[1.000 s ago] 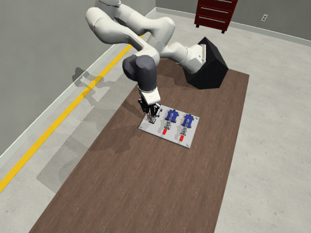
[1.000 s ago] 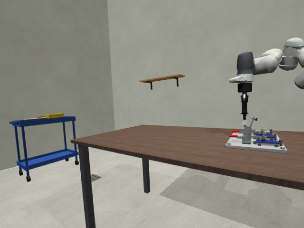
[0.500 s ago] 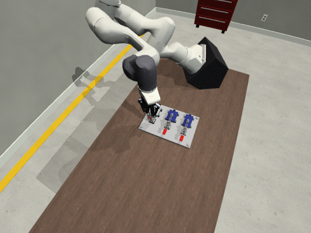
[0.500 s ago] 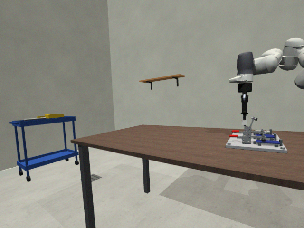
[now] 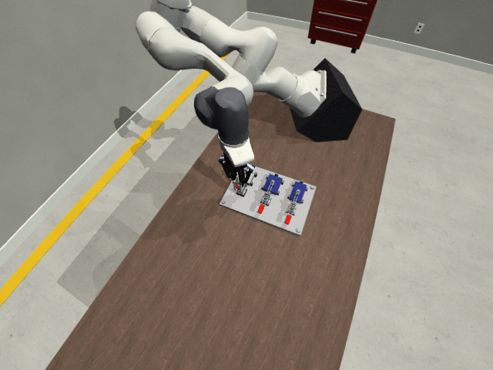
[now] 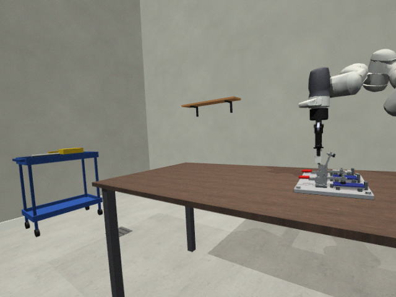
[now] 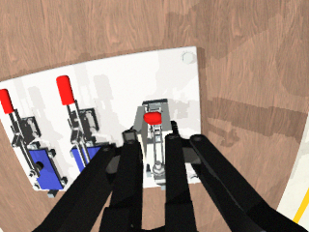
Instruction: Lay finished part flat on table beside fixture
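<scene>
A grey fixture plate lies on the table and carries three toggle clamps. My gripper stands upright over the end station nearest the yellow floor line. It is shut on that clamp's red handle, which is raised; the clamp arm tilts up. Two blue blanks sit under the other two clamps, whose red handles lie flat. The slotted part is hidden under my fingers and the clamp.
The brown table has bare wood around the fixture. The arm's black base stands at the far end. A blue cart, a wall shelf and a red drawer cabinet stand off the table.
</scene>
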